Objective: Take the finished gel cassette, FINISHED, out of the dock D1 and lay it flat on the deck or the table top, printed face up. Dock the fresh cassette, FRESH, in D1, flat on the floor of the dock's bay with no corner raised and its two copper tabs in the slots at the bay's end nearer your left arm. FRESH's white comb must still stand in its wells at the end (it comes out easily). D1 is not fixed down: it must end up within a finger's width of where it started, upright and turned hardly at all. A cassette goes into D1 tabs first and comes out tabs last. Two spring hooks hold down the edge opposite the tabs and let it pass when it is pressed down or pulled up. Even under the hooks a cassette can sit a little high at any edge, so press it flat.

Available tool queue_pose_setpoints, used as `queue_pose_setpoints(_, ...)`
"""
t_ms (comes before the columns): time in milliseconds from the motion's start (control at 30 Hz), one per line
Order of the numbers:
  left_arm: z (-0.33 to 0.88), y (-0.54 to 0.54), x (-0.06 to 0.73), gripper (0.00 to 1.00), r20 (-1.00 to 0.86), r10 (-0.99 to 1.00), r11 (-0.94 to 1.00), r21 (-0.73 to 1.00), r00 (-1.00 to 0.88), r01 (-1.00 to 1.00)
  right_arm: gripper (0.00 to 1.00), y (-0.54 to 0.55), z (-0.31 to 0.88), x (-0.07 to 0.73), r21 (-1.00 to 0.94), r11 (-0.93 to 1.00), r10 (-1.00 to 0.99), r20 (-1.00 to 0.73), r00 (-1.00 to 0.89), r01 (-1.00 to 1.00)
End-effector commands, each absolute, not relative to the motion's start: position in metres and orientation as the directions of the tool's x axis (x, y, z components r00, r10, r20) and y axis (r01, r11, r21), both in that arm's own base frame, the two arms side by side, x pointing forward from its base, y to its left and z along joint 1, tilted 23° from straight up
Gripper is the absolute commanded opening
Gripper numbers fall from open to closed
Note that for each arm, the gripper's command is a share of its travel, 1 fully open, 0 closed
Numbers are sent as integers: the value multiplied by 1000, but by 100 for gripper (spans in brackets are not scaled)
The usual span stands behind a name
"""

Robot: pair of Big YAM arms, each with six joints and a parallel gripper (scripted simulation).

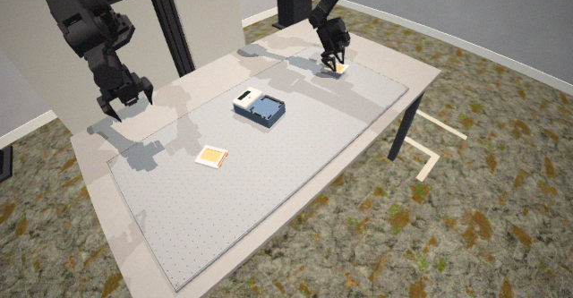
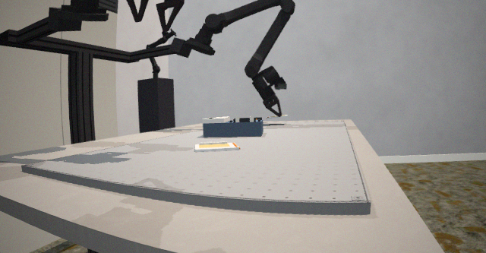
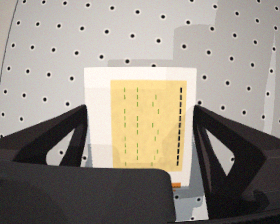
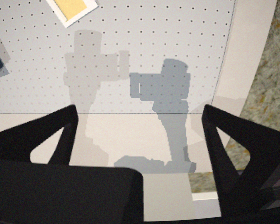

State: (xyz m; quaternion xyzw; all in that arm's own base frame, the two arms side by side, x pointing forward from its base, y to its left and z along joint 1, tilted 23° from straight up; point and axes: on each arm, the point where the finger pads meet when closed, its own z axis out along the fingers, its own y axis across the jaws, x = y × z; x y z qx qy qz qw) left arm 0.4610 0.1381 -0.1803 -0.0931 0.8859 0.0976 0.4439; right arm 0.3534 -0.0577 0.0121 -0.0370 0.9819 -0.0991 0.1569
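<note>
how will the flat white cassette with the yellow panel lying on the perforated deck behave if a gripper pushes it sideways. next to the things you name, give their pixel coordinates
The flat white cassette with the yellow panel [image 1: 211,156] [image 2: 217,147] [image 4: 68,7] would probably slide rather than tip, being low and wide. It looks stiff, with straight edges, and likely light, being so thin. Its square outline suggests it won't roll.

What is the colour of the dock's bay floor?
The floor of the bay is blue; the top view shows it best.
</note>
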Motion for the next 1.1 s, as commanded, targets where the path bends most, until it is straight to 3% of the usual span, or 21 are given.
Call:
queue_pose_setpoints(0, -183, 144, 460, 0, -803, -82, 961, 92, -590, -259, 100, -59, 29, 368, -211, 977, -114, -333, -936, -44)
queue_pose_setpoints(1067, -197, 148, 467, 0, -807, -81, 961, 92, -585, -260, 100, -59, 29, 368, -211, 977, -114, -333, -936, -44)
